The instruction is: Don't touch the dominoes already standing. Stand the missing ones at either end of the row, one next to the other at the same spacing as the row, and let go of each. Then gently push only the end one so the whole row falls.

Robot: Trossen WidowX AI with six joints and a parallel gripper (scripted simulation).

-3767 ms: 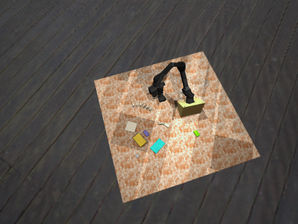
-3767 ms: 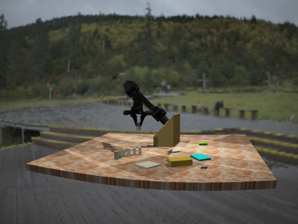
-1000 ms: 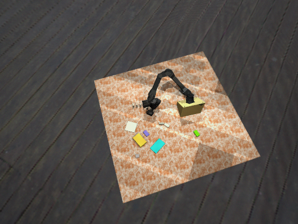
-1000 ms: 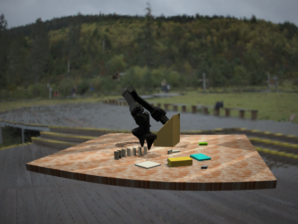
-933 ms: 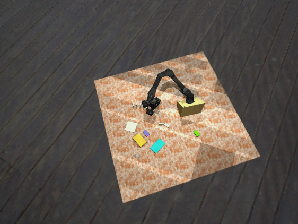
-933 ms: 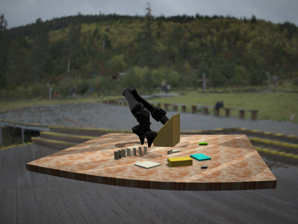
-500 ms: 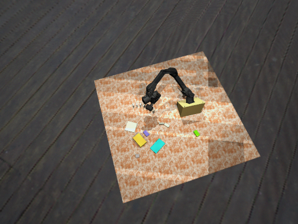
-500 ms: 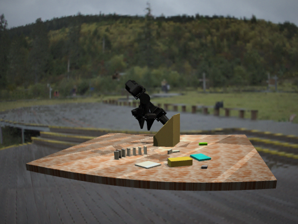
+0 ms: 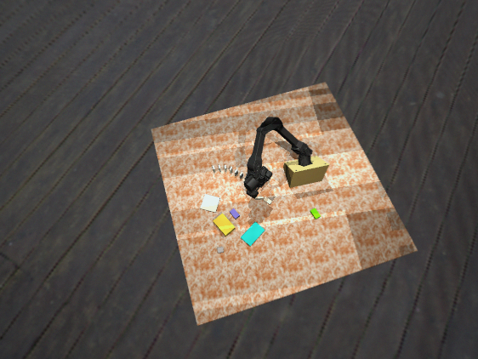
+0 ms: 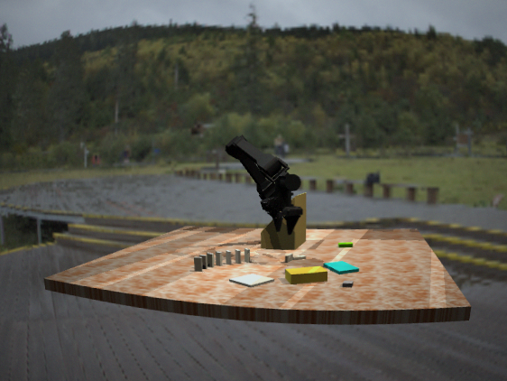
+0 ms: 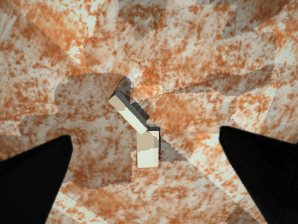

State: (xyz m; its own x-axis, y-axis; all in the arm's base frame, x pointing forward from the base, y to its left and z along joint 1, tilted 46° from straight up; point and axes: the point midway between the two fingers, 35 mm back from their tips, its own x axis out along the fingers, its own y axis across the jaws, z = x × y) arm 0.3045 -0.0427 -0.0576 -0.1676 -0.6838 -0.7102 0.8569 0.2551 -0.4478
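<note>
A row of several small grey dominoes (image 9: 227, 169) (image 10: 223, 258) stands upright on the orange patterned table (image 9: 298, 264) (image 10: 180, 293). Two loose cream dominoes lie flat just right of the row's near end, touching at a corner. One domino (image 11: 131, 112) (image 10: 289, 258) lies diagonally, the other domino (image 11: 148, 151) (image 9: 268, 199) (image 10: 299, 256) lies below it in the wrist view. My gripper (image 9: 253, 194) (image 10: 285, 230) (image 11: 147, 137) is open and empty. It hangs above the two lying dominoes, with a finger on each side of them, clear of the standing row.
The arm's tan base block (image 9: 312, 173) (image 10: 298, 212) stands behind. In front lie a white tile (image 9: 210, 202) (image 10: 251, 280), a yellow block (image 9: 224, 224) (image 10: 306, 274), a cyan tile (image 9: 253, 234) (image 10: 341, 267), a purple piece (image 9: 234, 213), a green piece (image 9: 315, 213) (image 10: 345, 244) and a small grey piece (image 9: 220, 250) (image 10: 347, 283).
</note>
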